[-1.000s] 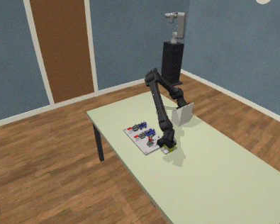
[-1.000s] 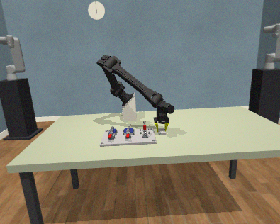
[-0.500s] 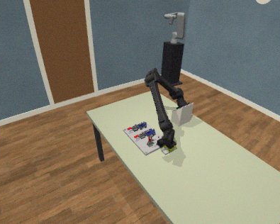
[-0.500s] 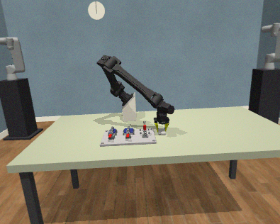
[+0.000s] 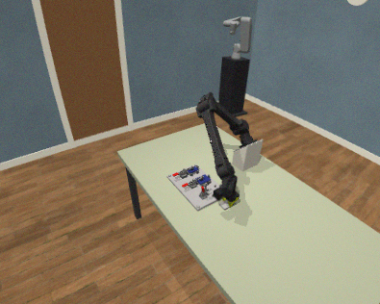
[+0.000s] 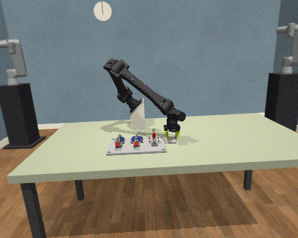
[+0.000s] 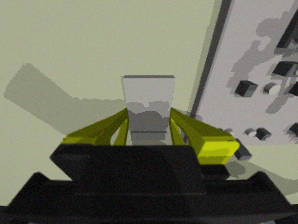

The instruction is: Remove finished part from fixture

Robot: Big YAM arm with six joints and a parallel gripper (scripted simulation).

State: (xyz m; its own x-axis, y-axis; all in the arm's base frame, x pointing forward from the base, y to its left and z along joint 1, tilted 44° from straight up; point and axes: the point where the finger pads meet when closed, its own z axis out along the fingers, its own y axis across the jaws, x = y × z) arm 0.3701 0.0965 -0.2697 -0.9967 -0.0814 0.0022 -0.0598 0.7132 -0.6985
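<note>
The finished part (image 5: 223,205) (image 6: 173,141) (image 7: 149,92) is a pale grey block, right of the fixture in the exterior view. A step crosses it between the fingers in the wrist view. My gripper (image 5: 231,201) (image 6: 172,139) (image 7: 149,111) points down with its yellow fingers shut on the part's two sides. The part looks level and is at or just above the table top; the contact underneath is hidden. The fixture plate (image 5: 199,206) (image 6: 122,152) (image 7: 220,97) is beside it, not under it. Two blue blanks (image 5: 193,169) (image 5: 204,179) (image 6: 120,139) (image 6: 137,139) sit in their clamps on the plate.
The third clamp (image 5: 203,192) (image 6: 154,140), nearest my gripper, stands with its red handle upright and no blank in it. The plate's edge runs close to the finger on the right in the wrist view. The arm's pale base bracket (image 5: 248,156) (image 6: 137,118) stands behind the fixture.
</note>
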